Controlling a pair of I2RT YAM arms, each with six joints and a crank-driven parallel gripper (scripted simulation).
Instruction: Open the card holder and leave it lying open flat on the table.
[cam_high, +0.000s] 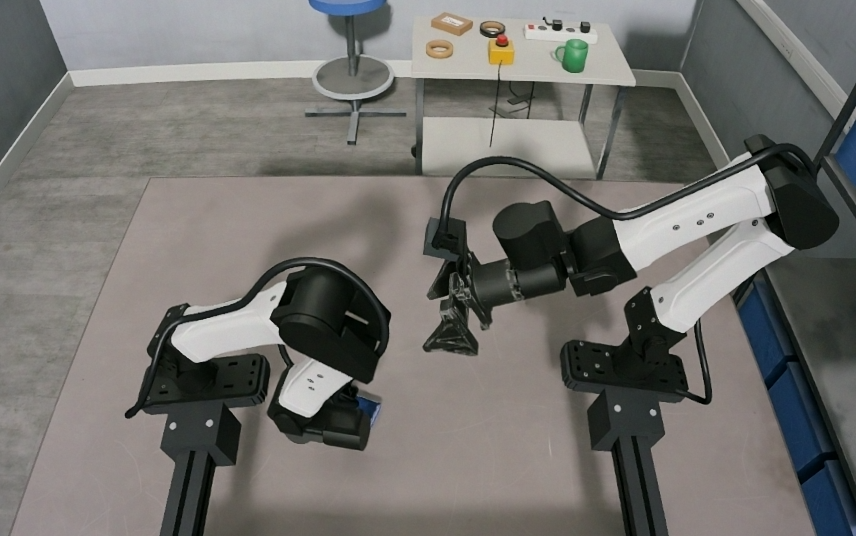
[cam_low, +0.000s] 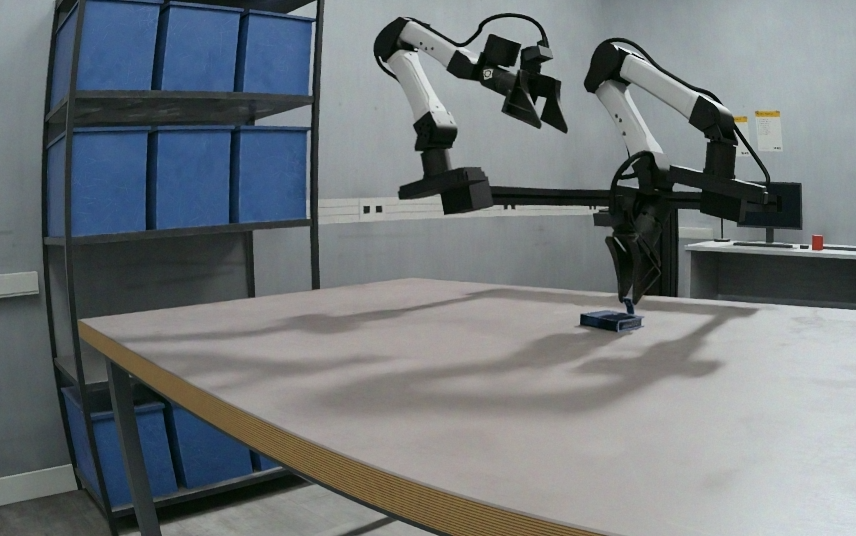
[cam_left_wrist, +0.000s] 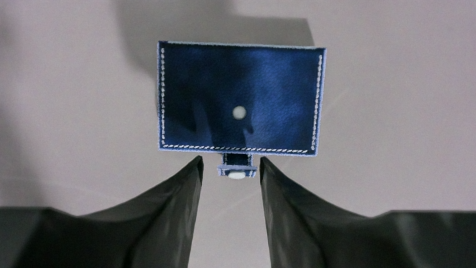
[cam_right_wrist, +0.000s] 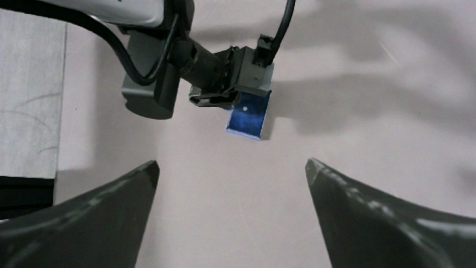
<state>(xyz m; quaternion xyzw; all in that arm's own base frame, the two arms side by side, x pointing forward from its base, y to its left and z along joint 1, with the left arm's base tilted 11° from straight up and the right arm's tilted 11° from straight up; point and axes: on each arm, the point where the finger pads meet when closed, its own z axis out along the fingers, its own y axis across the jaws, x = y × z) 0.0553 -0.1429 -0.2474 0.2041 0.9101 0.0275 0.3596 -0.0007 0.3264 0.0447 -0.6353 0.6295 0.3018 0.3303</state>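
The dark blue denim card holder (cam_high: 373, 410) (cam_low: 600, 320) (cam_left_wrist: 280, 95) (cam_right_wrist: 247, 122) lies closed on the table, with a white snap stud on its cover. Its short strap (cam_low: 629, 307) (cam_left_wrist: 238, 160) stands up at one long edge, unfastened. My left gripper (cam_low: 630, 301) (cam_left_wrist: 231, 160) is part open over that edge. Its fingertips stand on either side of the strap, with a small gap on each side in the left wrist view. The left arm hides most of the holder in the top view. My right gripper (cam_high: 430, 323) (cam_low: 552, 128) (cam_right_wrist: 232, 162) is wide open and empty, high above the table.
The table (cam_high: 473, 473) (cam_low: 442, 391) carries both arm bases at its near side in the top view. The right arm reaches over the table's middle, well above the card holder. A shelf rack with blue bins (cam_low: 110, 183) and a side table (cam_high: 518, 69) stand beyond the table.
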